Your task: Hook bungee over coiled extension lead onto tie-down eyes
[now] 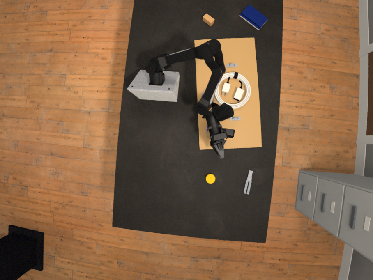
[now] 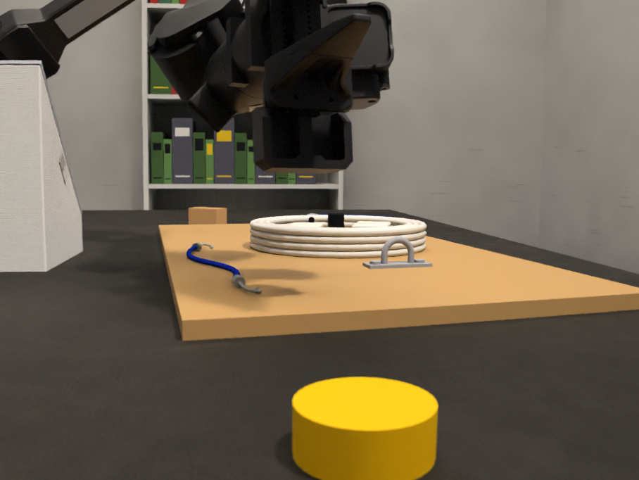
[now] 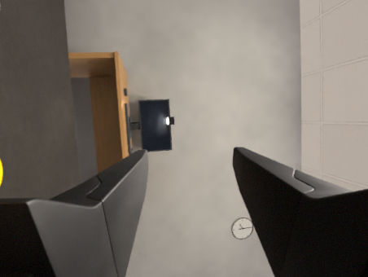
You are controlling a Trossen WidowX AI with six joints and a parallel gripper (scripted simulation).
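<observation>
The white coiled extension lead [image 1: 245, 90] [image 2: 336, 237] lies flat on the tan board [image 1: 247, 135] [image 2: 464, 289], with two white plugs inside the coil. One grey tie-down eye [image 1: 231, 64] stands on the far side of the coil. The other eye [image 1: 236, 118] [image 2: 396, 253] stands on the near side. The blue bungee [image 2: 219, 266], with a grey hook at each end, lies loose on the board left of the coil; in the overhead view the arm mostly hides it. My gripper [image 1: 221, 154] [image 3: 190, 156] is open and empty, held level high above the board's front edge.
A yellow disc [image 1: 210, 178] [image 2: 364, 423] and a grey clip [image 1: 247, 182] lie on the black mat in front of the board. A wooden block [image 1: 208, 19] [image 2: 207, 215] and a blue book [image 1: 253, 17] lie behind it. The arm's base block [image 1: 154, 86] [image 2: 31, 170] stands to the left.
</observation>
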